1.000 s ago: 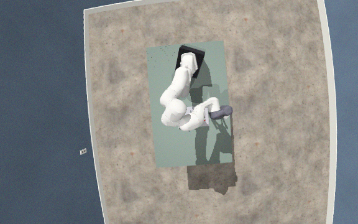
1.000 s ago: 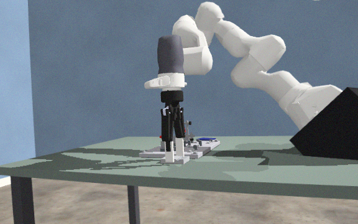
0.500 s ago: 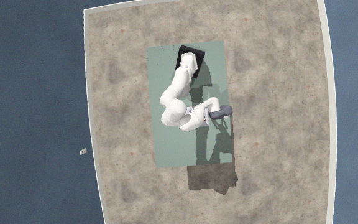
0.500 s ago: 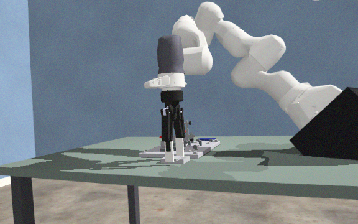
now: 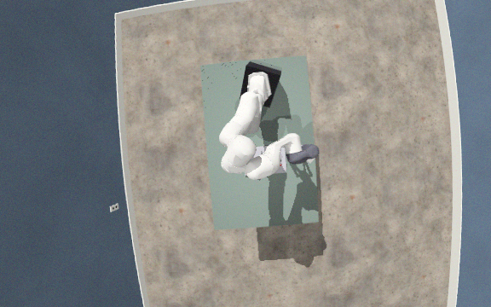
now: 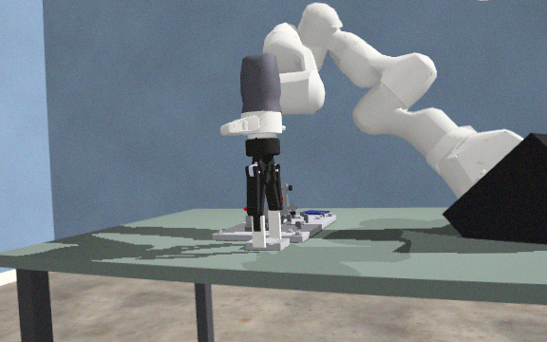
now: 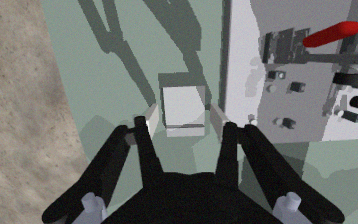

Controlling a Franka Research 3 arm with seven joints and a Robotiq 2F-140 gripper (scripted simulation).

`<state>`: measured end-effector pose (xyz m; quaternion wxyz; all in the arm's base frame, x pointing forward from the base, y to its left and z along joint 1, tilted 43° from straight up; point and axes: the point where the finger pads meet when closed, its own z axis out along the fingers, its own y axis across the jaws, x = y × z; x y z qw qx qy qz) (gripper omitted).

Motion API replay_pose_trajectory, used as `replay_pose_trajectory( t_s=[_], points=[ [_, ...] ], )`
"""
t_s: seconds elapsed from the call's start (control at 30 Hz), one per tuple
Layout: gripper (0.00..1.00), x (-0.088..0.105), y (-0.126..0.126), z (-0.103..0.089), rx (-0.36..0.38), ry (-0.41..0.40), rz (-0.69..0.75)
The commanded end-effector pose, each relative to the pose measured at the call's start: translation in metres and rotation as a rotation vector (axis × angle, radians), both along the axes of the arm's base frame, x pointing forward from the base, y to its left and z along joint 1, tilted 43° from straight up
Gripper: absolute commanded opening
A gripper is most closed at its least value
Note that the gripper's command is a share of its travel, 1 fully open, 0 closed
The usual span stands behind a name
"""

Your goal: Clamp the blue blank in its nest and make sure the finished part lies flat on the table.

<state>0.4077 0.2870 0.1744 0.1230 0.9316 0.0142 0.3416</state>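
Arm bent over, gripper (image 7: pixel 182 122) vertical, pointing down, fingers parted, empty.
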Motion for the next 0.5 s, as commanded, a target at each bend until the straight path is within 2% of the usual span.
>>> replay_pose_trajectory(
  t_s=[0.0, 0.23, 0.47],
  points=[
    [0.54, 0.001, 0.001, 0.001, 0.006, -0.004, -0.002],
    [0.54, -0.003, 0.002, 0.005, 0.006, -0.004, -0.002],
    [0.54, -0.025, 0.010, 0.031, 0.006, -0.004, -0.002]
  ],
)
